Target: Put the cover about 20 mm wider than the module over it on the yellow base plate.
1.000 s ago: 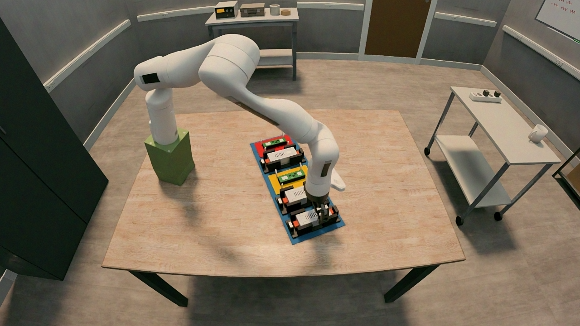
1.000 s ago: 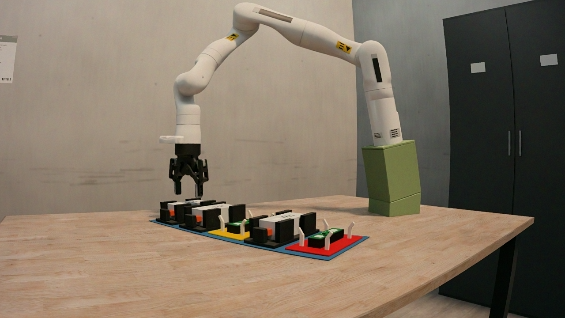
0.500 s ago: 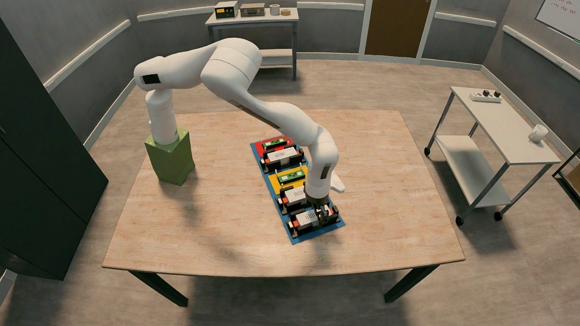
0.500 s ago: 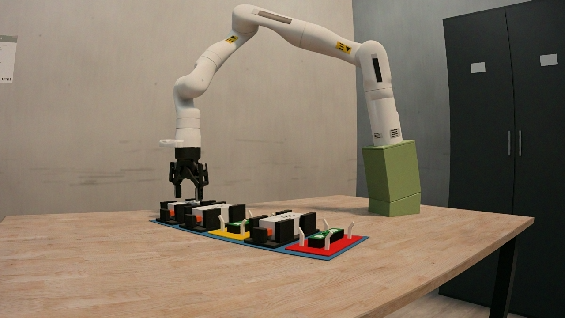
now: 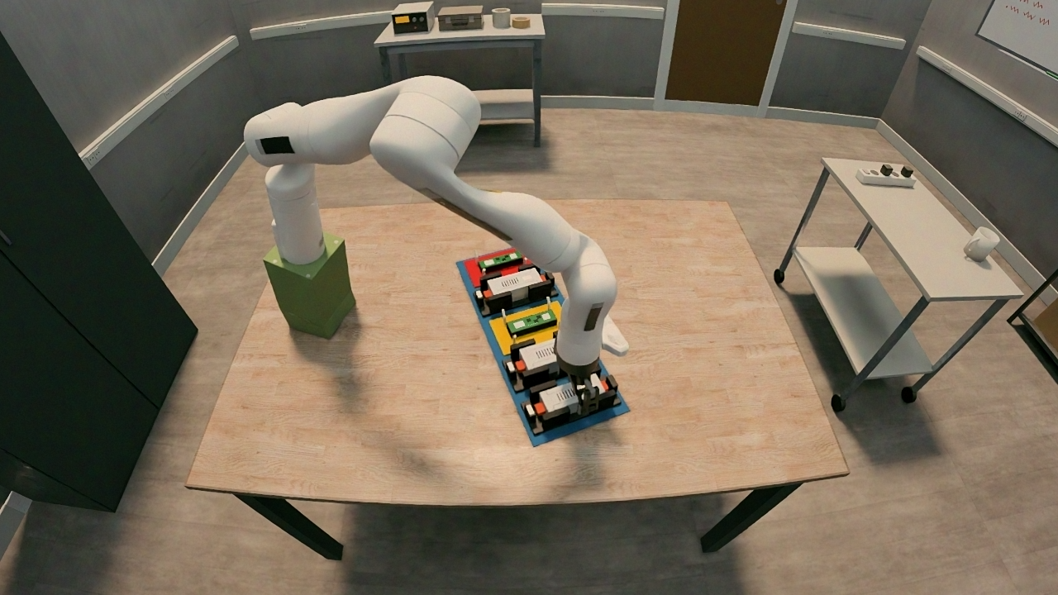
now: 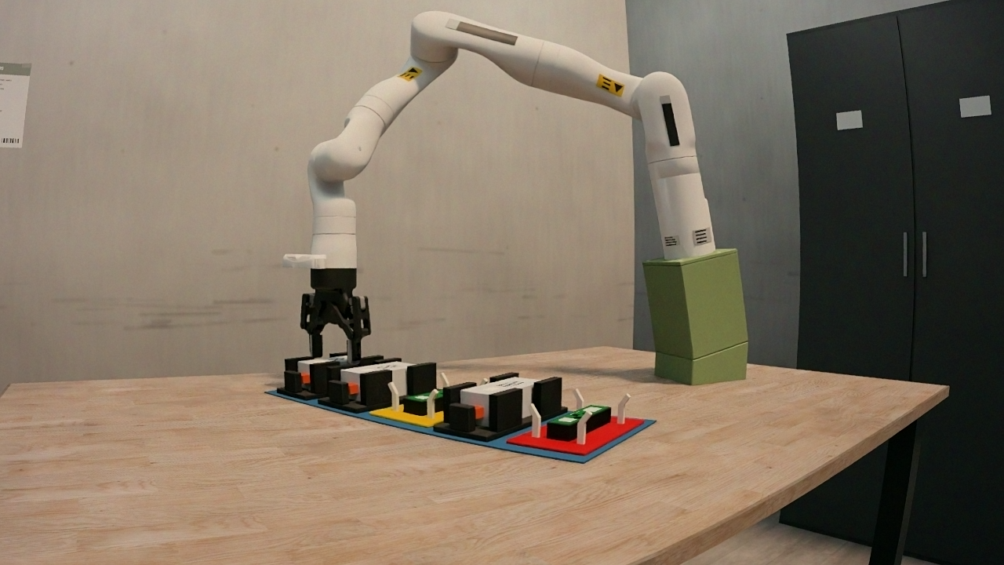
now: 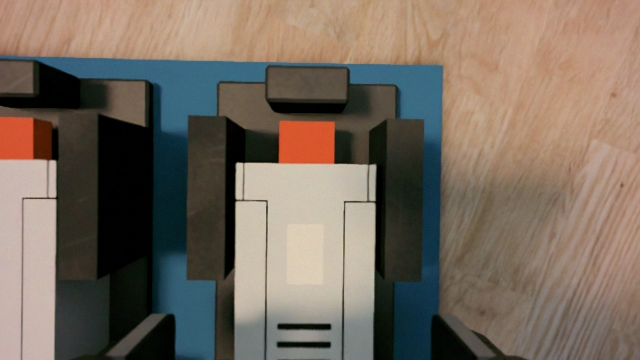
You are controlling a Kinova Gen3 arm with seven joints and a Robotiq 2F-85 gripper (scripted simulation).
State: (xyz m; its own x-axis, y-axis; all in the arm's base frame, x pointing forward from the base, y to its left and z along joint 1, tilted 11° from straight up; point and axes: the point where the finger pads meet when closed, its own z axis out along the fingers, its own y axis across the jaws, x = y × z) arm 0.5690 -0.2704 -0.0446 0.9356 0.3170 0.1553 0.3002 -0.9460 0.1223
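1. The yellow base plate [image 5: 500, 336] [image 6: 407, 417] lay on the blue board [image 5: 545, 439] [image 6: 582, 457] [image 7: 431, 77], and on this plate was the green-topped module [image 5: 531, 320] [image 6: 423, 403], which was still without its cover.
2. On one side of the yellow base plate, there was the near cover [image 5: 538, 355] [image 6: 383, 377] [image 7: 39, 260], seated in its holder. Farther from the plate on this same side, at the end of the board, the end cover [image 5: 556, 398] [image 6: 308, 364] [image 7: 305, 215] sat in its holder.
3. On the opposite side of the yellow base plate, the third cover [image 5: 514, 283] [image 6: 496, 399] was in a holder, and beyond it came the red plate [image 5: 474, 276] [image 6: 619, 431].
4. Which of these three covers was the fitting one, I cannot tell from the views.
5. The gripper [image 5: 588, 403] [image 6: 335, 356] [image 7: 304, 342] was well apart from the yellow base plate, over the end cover. It was in released state: its fingers stood widely spread, one toward each long side of this cover, and they grasped nothing.

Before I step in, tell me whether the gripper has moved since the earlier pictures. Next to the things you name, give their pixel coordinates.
Yes, down: in the exterior view the gripper [image 5: 585, 405] [image 6: 335, 352] [image 7: 304, 342] now sits lower against the end cover [image 5: 558, 397] [image 6: 307, 364] [image 7: 305, 212], which has stayed put.
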